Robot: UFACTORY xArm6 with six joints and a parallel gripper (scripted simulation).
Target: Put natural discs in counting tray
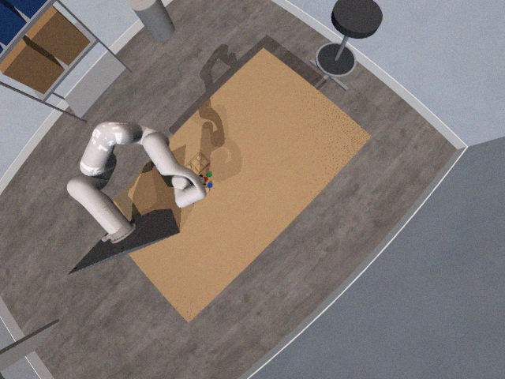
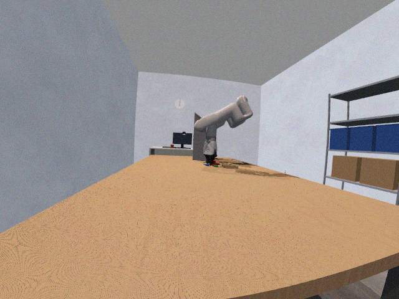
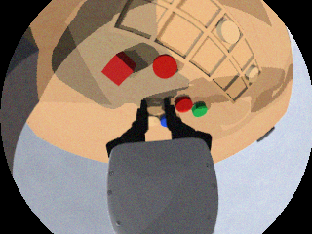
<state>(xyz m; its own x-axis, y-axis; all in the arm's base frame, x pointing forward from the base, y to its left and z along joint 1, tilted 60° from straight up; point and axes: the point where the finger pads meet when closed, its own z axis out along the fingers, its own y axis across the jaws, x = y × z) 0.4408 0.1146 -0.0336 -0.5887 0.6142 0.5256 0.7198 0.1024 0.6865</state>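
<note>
The wooden counting tray [image 3: 195,33] lies on the table just beyond my gripper; it also shows in the overhead view [image 1: 198,162]. Two natural discs [image 3: 228,29] [image 3: 253,72] lie in pockets along its right side. My gripper [image 3: 160,111] points down at table level, next to the tray's near edge, and is shut on a pale natural disc [image 3: 156,108]. A small blue piece [image 3: 164,121] lies right by the fingers. In the overhead view the arm hides the gripper [image 1: 202,183].
A red cube [image 3: 117,68] and a red disc [image 3: 164,65] lie between the gripper and the tray. A smaller red piece [image 3: 183,103] and a green piece [image 3: 199,109] lie just right of the fingers. The table edge is close behind the arm.
</note>
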